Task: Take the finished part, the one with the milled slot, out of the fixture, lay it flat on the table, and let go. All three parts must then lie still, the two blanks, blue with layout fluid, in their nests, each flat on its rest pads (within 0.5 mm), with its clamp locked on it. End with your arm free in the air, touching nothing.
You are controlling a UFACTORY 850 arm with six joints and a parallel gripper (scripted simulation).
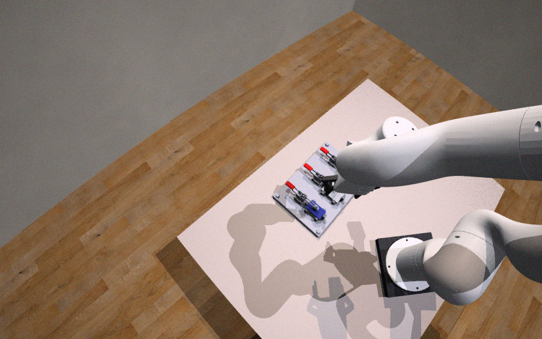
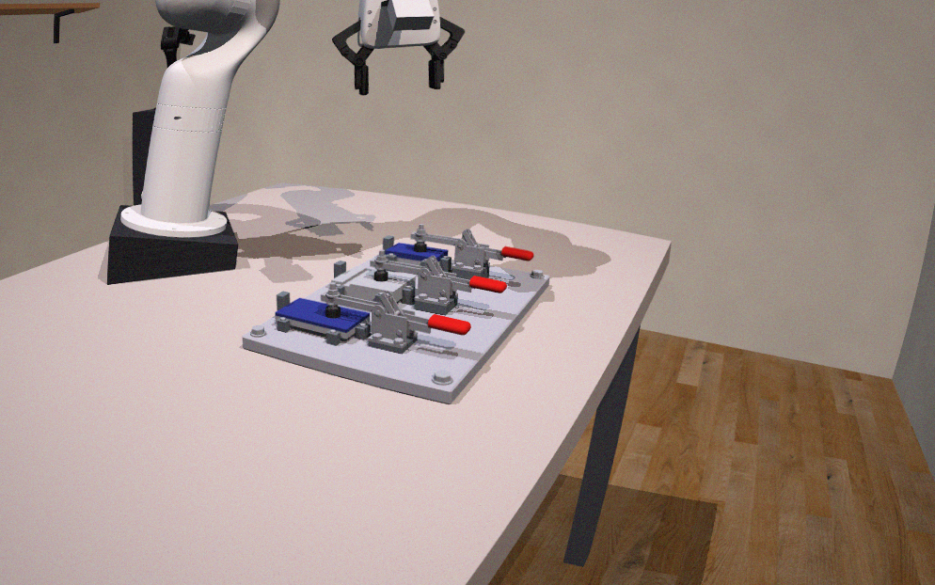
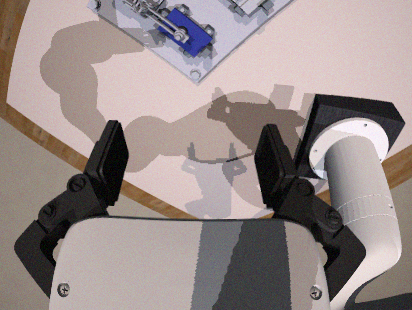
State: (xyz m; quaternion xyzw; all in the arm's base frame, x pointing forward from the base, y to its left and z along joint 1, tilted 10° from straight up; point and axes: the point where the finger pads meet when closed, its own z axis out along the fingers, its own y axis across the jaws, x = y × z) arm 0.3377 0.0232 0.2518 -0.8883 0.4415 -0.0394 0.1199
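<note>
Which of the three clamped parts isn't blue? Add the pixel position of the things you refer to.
The middle part [image 1: 339, 197] [image 2: 359, 284] [image 3: 248, 4]: it is pale grey, while the outer parts [image 1: 320, 212] [image 2: 296, 310] [image 2: 406, 250] [image 3: 199, 44] are blue on top.
</note>
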